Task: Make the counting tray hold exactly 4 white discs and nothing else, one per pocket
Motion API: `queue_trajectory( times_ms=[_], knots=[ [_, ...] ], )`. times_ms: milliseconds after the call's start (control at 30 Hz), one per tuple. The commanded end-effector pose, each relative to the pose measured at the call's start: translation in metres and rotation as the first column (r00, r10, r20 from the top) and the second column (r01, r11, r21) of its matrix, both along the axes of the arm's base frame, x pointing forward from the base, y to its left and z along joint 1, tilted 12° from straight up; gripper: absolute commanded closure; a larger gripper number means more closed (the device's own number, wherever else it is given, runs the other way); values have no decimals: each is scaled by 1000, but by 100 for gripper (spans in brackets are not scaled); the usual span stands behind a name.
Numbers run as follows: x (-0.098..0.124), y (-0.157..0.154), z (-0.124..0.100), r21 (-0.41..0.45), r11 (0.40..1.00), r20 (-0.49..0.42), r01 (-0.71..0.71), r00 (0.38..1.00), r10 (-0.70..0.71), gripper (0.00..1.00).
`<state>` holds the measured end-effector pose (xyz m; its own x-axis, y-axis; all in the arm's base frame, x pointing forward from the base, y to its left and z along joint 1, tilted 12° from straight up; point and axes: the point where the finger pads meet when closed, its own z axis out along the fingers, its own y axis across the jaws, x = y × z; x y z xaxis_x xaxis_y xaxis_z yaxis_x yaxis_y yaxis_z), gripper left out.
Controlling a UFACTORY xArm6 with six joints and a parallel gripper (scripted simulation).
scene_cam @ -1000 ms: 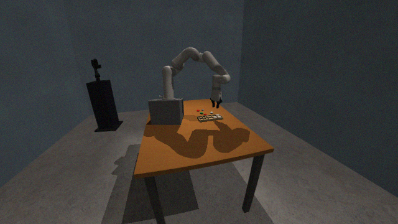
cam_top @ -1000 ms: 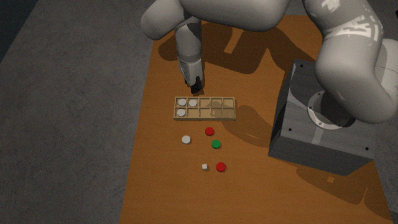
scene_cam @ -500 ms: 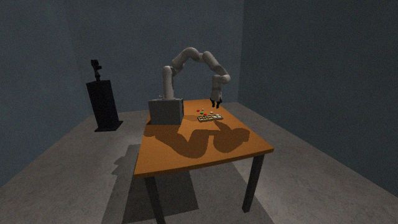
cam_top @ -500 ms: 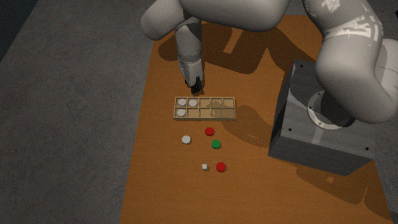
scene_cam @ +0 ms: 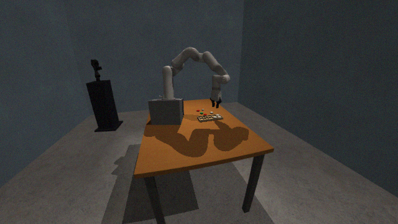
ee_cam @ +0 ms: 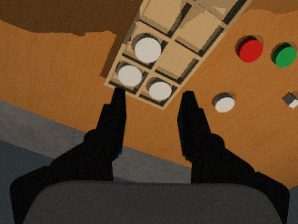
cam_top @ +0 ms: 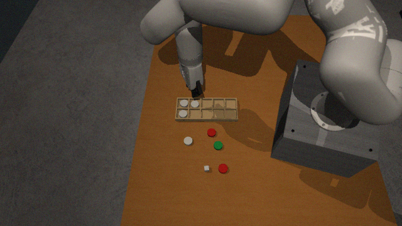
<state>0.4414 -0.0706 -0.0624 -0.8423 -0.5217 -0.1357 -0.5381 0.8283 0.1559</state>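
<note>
Three white discs lie in the tray (cam_top: 206, 119), so by my count one more is wanted. Going by size: the arm (cam_top: 355, 72) rises from a grey base block (cam_top: 317, 157) well to the right of the tray in the top view. My hand (cam_top: 196, 91) hangs raised just beyond the tray's far rim, fingers parted about halfway and grasping nothing; the wrist view shows bare gap between them. The tray has two rows of five pockets; discs fill the two left pockets of the far row and the left pocket of the near row. The loose white disc (cam_top: 188, 140) lies on the table near the tray's front left corner, with two red discs (cam_top: 211, 132), a green disc (cam_top: 218, 145) and a small white cube (cam_top: 206, 168) farther out.

To do this step well, I'd carry the hand over the tray without dipping, centre on the loose disc, descend straight, and avoid nudging the red one beside it.

Underneath, the table (scene_cam: 199, 149) is orange wood-tone on dark legs, standing on a grey floor between dim blue walls.
</note>
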Motion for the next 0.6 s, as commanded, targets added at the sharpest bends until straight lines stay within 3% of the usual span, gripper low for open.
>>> queue_trajectory(
  times_ms=[0, 33, 100, 333, 500, 567],
  knots=[
    [6, 30, 5, 2, 996, -16, 86, 996, -86, 53],
    [7, 45, 7, 2, 991, -25, 132, 991, -132, 53],
    [7, 45, 7, 2, 991, -25, 132, 991, -132, 53],
    [3, 138, 17, -2, 909, -88, 416, 906, -415, 53],
    [2, 148, 18, -3, 895, -95, 447, 890, -445, 53],
    [2, 150, 8, -3, 895, -95, 447, 890, -445, 53]
  ],
)
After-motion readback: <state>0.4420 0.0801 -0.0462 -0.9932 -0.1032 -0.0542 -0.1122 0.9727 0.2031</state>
